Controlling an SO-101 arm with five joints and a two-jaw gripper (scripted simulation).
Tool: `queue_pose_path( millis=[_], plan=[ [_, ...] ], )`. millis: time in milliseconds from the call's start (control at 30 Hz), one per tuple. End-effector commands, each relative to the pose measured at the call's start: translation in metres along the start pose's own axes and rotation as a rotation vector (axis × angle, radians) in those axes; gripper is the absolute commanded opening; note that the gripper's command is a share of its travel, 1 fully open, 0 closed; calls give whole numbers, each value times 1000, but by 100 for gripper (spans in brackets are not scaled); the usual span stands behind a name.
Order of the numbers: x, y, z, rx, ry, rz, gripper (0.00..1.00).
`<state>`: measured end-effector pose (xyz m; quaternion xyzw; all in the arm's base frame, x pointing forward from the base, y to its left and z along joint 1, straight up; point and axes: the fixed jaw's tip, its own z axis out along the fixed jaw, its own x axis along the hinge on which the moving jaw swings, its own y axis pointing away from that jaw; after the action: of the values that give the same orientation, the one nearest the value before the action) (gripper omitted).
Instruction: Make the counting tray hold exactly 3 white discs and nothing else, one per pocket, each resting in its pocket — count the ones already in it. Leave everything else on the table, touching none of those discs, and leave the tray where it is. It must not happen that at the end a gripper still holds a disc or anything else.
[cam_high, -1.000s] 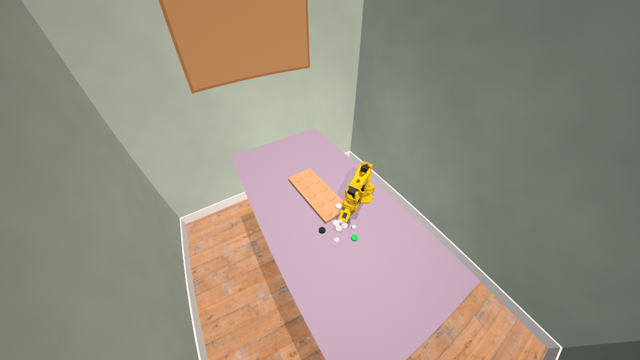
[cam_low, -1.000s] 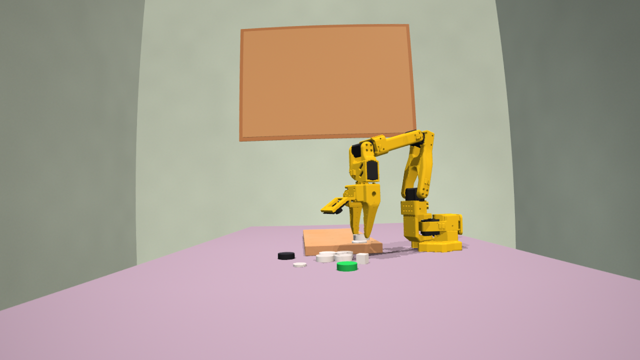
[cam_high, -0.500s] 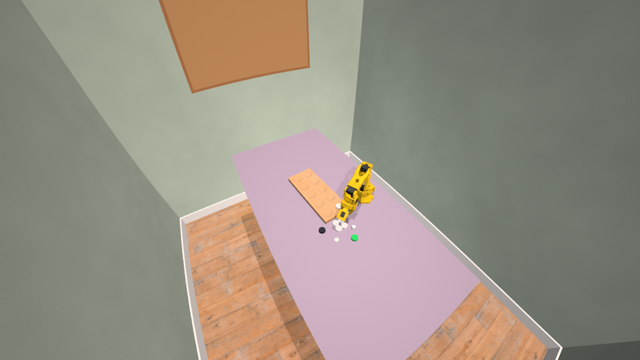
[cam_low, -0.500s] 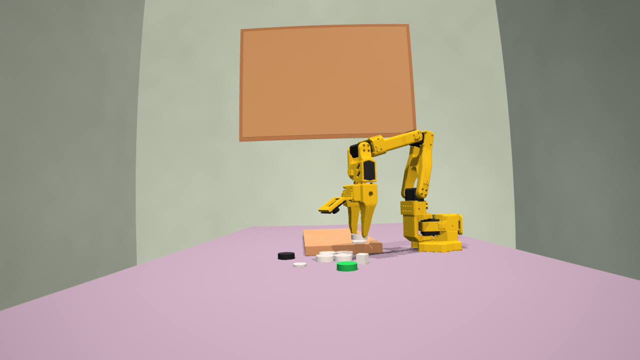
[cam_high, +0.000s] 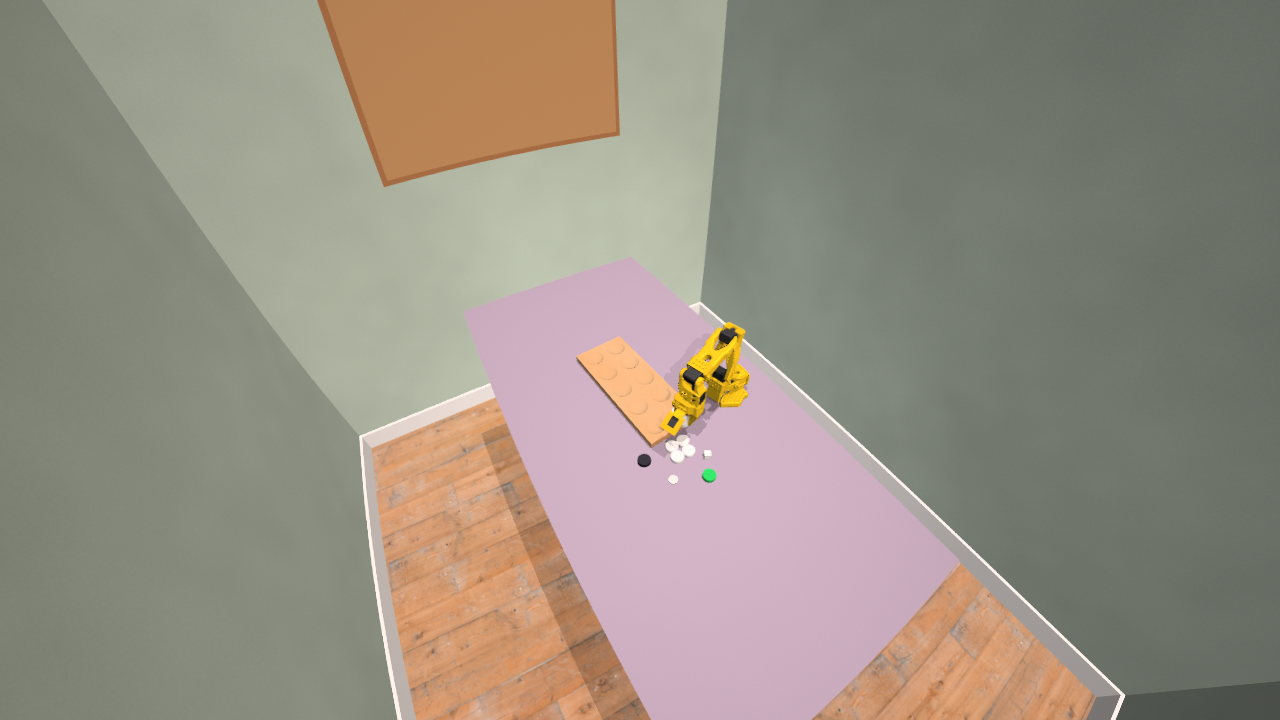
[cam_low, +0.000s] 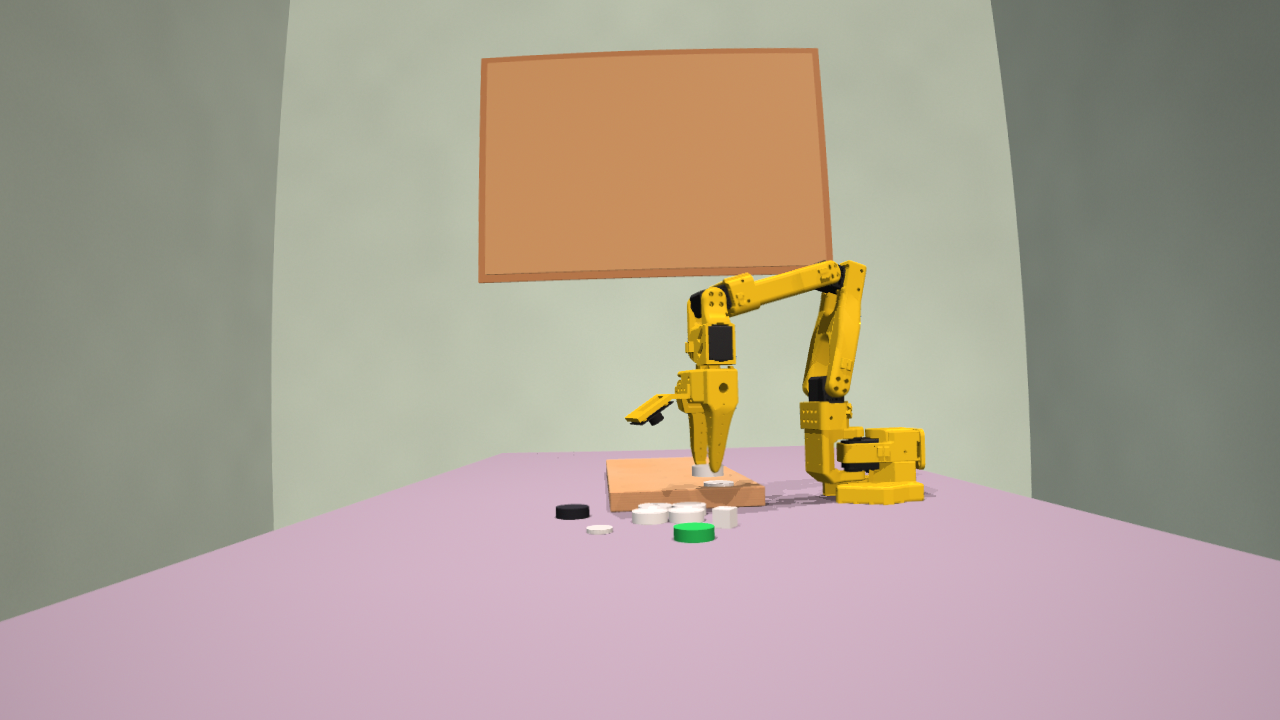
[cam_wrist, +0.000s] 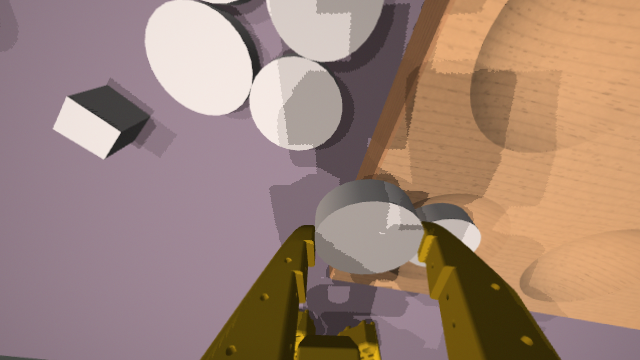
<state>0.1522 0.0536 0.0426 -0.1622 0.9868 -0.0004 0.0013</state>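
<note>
Tabletop: one, mauve, running out under and around the counting tray. Wall board: one, brown with a darker frame, beyond the tray. Arm: one, yellow with black motors, its base beside the tray. Counting tray: one, wood-grained orange-brown slab with shallow round pockets in two rows; the arm covers one end, preventing a full pocket count in the top view.

Tool: one, closed on a single white disc, held above the tray's near corner. The held disc is round, plain and thick-edged, its face greyed by shadow.

White discs: six of the thick kind noted. One is in the tool; one seated disc lies in a tray pocket at that same end; four loose discs lie closely grouped just off the tray's near end.

Green disc: one, farther off that end. Black disc: one, near the tray's end. White cube: one, off the tray beside the group. Small thin white disc: one, apart from the tray.
</note>
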Motion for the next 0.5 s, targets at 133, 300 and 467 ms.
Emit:
queue_pose_path(
  millis=[133,300,467],
  plan=[
    [-8,-18,-8,4,-52,102,0],
    [-6,-35,-8,7,-52,199,0],
    [-3,-52,-8,10,-51,299,0]
  ],
)
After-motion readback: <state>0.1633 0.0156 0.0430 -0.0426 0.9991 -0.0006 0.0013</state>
